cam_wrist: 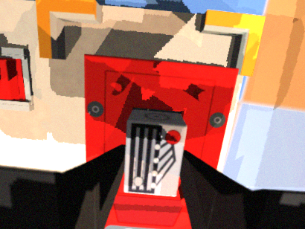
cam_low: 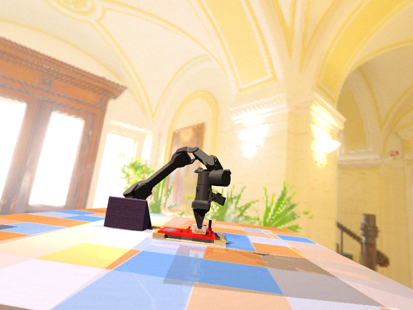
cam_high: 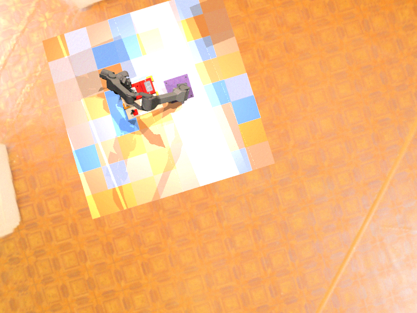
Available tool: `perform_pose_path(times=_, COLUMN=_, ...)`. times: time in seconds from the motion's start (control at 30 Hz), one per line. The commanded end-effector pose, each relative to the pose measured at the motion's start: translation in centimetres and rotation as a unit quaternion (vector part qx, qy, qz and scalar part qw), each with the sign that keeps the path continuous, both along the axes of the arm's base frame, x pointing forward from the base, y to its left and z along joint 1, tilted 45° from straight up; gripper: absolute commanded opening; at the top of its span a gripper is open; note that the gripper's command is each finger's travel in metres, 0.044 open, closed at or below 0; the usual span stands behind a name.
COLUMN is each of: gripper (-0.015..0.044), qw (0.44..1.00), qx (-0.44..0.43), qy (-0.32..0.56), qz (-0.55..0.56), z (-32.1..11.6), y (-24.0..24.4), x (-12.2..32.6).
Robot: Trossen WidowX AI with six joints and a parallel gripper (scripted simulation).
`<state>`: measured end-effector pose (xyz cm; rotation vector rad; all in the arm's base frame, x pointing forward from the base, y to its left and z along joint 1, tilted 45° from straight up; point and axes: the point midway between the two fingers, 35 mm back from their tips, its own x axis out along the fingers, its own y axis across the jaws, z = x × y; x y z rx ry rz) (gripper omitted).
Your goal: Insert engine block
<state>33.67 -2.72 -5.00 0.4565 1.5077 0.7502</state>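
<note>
Engine block [cam_wrist: 155, 156] clamped between tool [cam_wrist: 154, 175] fingers, over car body [cam_wrist: 160, 89]

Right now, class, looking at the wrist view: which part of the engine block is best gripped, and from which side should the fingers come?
Grip the engine block on its two long flat side walls, coming straight down from above. Those faces are parallel and upright, and the gripper is shut on them that way, leaving the underside free to enter the red car body.

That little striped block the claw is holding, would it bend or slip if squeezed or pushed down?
The engine block looks stiff: its boxy edges stay straight with the gripper shut on it. Its flat sides probably resist slipping. Squat and square, it seems unlikely to roll.
</note>
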Motion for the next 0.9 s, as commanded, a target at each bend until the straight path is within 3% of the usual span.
perform_pose_path(times=0.0, gripper=0.0158, qw=1.000, qx=0.001, qy=0.000, qz=-0.002, z=-0.06, y=0.08, x=0.03)
perform_pose_path(times=0.33, gripper=0.0158, qw=1.000, qx=0.001, qy=0.000, qz=-0.002, z=-0.25, y=0.27, x=0.01)
perform_pose_path(times=0.7, gripper=0.0440, qw=1.000, qx=0.000, qy=0.000, qz=0.000, z=-0.21, y=0.20, x=-0.03)
perform_pose_path(times=0.87, gripper=0.0440, qw=1.000, qx=0.000, qy=0.000, qz=0.000, z=-0.21, y=0.20, x=-0.03)
